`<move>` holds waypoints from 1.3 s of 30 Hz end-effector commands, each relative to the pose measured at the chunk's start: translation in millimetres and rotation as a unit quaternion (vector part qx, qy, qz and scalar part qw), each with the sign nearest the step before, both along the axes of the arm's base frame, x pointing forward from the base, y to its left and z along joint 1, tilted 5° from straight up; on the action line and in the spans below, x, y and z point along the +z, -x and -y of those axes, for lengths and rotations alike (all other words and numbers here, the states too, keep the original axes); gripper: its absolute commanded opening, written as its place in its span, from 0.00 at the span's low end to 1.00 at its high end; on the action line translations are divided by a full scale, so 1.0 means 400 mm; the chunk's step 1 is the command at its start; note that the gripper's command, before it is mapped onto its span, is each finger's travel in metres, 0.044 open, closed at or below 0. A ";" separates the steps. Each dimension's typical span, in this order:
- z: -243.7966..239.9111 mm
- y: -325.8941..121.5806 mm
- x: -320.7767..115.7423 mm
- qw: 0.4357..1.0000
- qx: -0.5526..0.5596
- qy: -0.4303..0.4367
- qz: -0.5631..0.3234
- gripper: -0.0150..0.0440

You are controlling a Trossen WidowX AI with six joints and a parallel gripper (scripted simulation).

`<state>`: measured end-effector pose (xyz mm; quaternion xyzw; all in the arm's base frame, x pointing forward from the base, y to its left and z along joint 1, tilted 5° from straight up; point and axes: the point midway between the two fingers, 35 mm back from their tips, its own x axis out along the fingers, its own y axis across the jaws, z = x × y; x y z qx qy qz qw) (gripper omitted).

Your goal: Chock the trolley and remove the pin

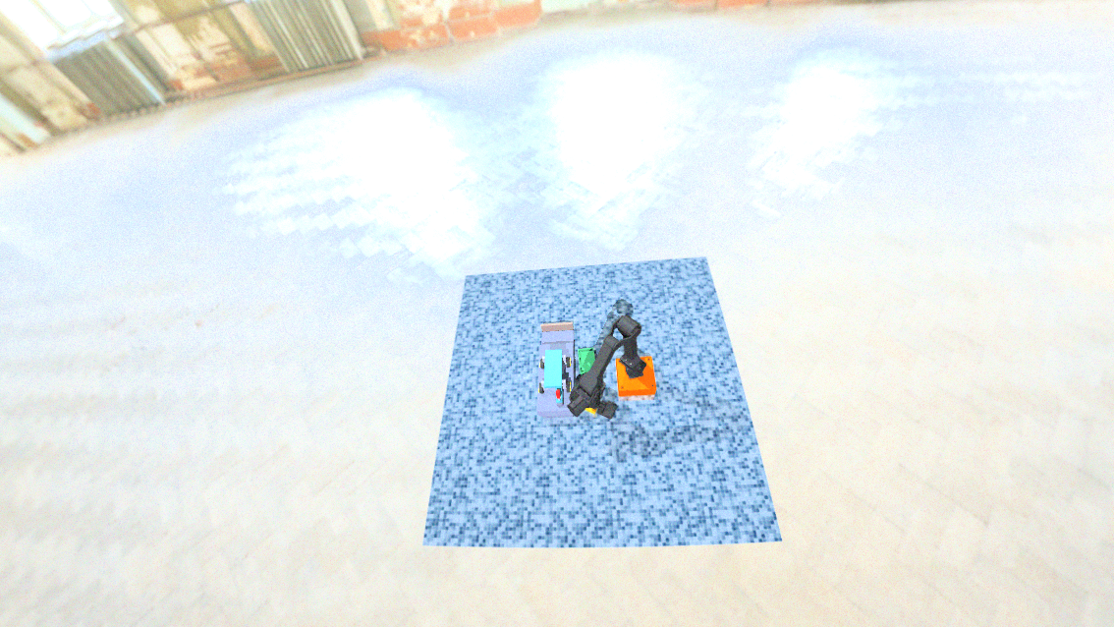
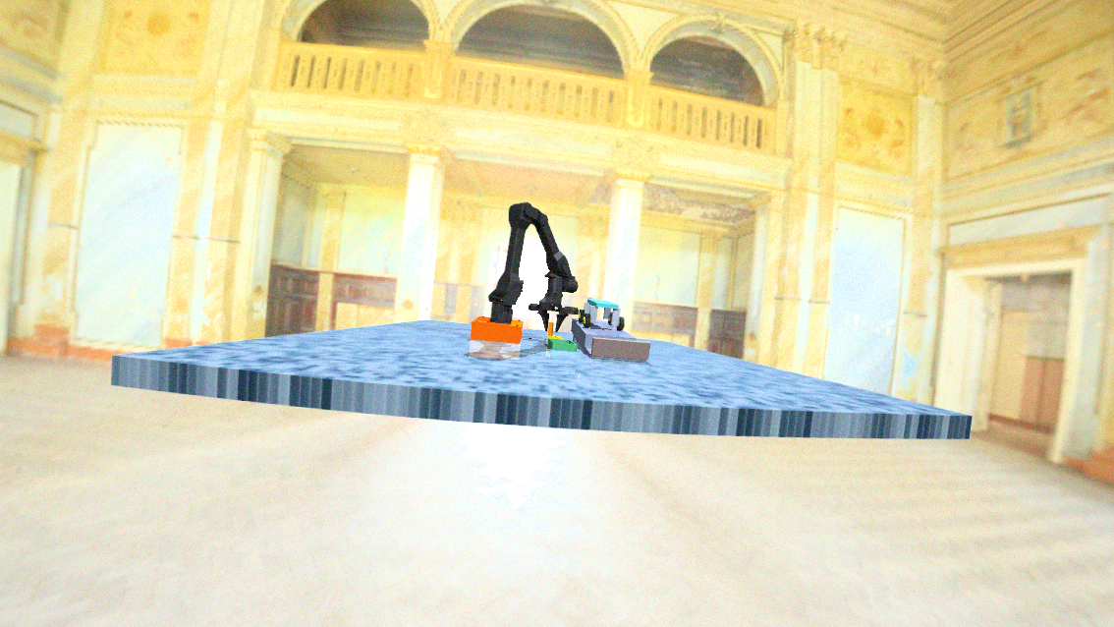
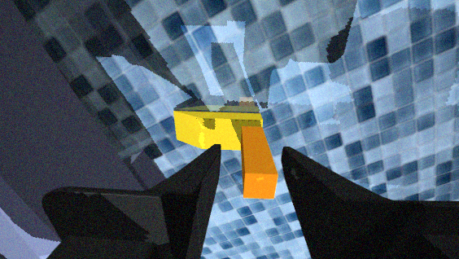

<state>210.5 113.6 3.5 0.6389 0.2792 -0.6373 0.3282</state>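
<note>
Two parted fingers of the gripper (image 1: 593, 407) (image 2: 553, 327) (image 3: 251, 148) stand either side of the chock's orange handle (image 2: 550, 325) (image 3: 260, 163) — released, gripping nothing, probably placed so for a grasp. The yellow chock (image 1: 591, 411) (image 3: 212, 129) sits on the mat (image 1: 607, 483) (image 2: 545, 381) (image 3: 382, 134), beside the ramp (image 1: 555, 345) (image 2: 587, 339), not against a wheel. The trolley (image 1: 553, 368) (image 2: 602, 313) stands on the ramp, the red-headed pin (image 1: 558, 394) at its end — presumably all that holds it, so the chock should go in first.
</note>
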 end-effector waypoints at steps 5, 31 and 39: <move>0.006 0.007 -0.011 1.000 0.002 0.004 -0.004 0.58; -0.001 0.019 0.107 1.000 0.002 0.004 -0.004 0.25; -0.003 0.025 0.170 1.000 0.002 0.004 -0.004 0.25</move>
